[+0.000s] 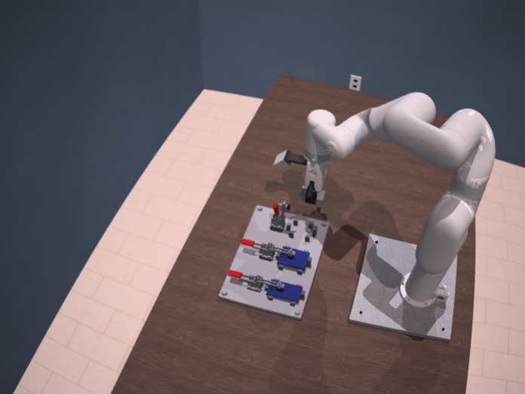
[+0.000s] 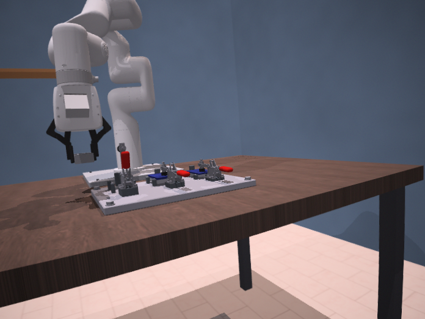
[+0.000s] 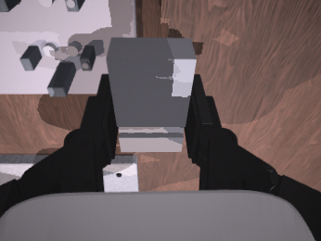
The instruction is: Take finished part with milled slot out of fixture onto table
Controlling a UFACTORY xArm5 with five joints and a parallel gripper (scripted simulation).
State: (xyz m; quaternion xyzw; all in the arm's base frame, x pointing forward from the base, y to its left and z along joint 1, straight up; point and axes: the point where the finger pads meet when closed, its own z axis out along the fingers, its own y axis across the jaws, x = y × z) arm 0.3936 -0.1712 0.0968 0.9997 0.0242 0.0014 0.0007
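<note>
Carrying step: tool pinching slotted part, held above tabletop, just off the fixture, toward the short edge by the wall outlet. Open clamp at emptied nest; both blues; under lowered clamps. Next, probably: lower flat between fixture and that edge, clear of plate, release. No brands, labels or writing readable.
</note>
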